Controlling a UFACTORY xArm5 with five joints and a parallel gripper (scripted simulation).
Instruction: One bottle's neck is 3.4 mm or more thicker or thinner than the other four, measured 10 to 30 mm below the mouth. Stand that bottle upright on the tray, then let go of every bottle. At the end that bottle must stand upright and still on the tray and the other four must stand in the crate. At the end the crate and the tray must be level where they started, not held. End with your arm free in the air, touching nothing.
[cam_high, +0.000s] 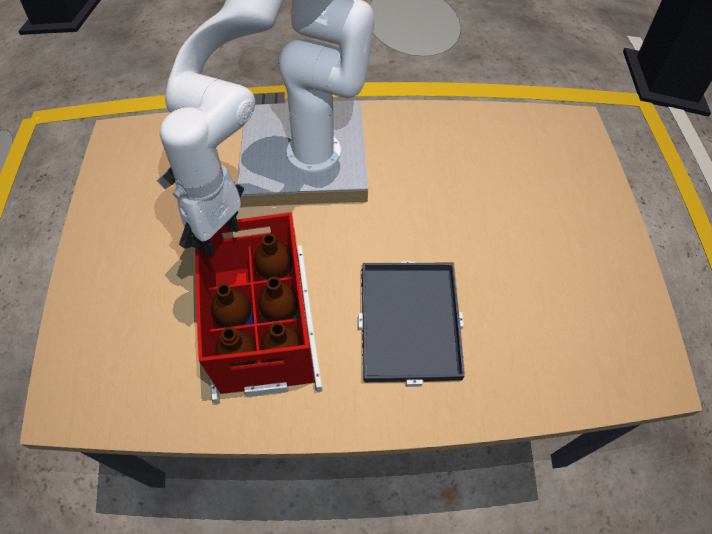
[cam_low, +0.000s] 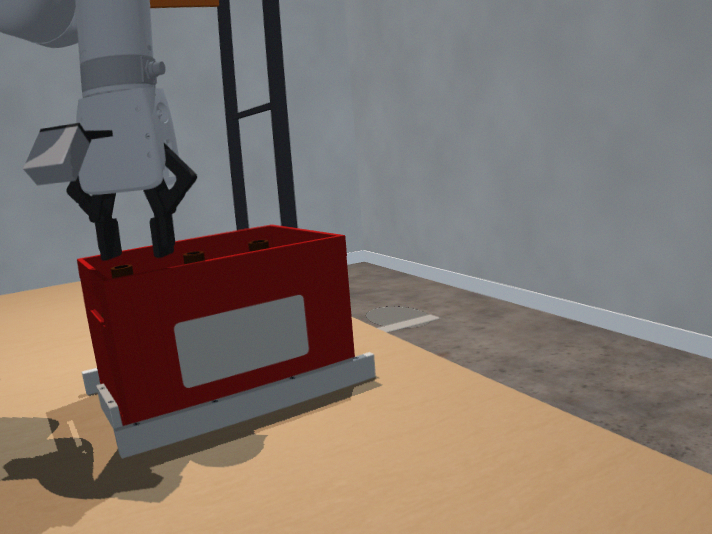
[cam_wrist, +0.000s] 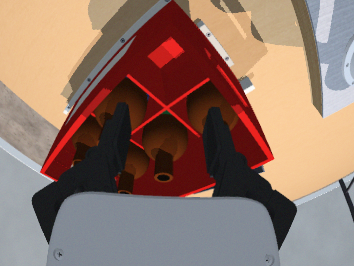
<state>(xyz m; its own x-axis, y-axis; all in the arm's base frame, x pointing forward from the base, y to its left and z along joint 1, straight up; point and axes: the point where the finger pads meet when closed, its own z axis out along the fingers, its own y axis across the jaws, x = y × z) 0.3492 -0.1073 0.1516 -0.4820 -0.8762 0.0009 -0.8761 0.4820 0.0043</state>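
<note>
Near the pincer (cam_high: 221, 237) (cam_low: 136, 255) (cam_wrist: 168, 107), one compartment (cam_high: 231, 277) (cam_wrist: 166, 52) of the crate (cam_high: 253, 370) (cam_low: 230, 304) (cam_wrist: 257, 131) lies open down to its floor. Crossed dividers (cam_high: 253, 283) (cam_wrist: 166, 108) and brown bottles (cam_high: 231, 307) (cam_wrist: 135, 97) crowd that gap, and the crate's walls box it in. How far the tips clear the rim cannot be told. Well apart from the pincer, the tray (cam_high: 411, 321) offers open room within low edges.
</note>
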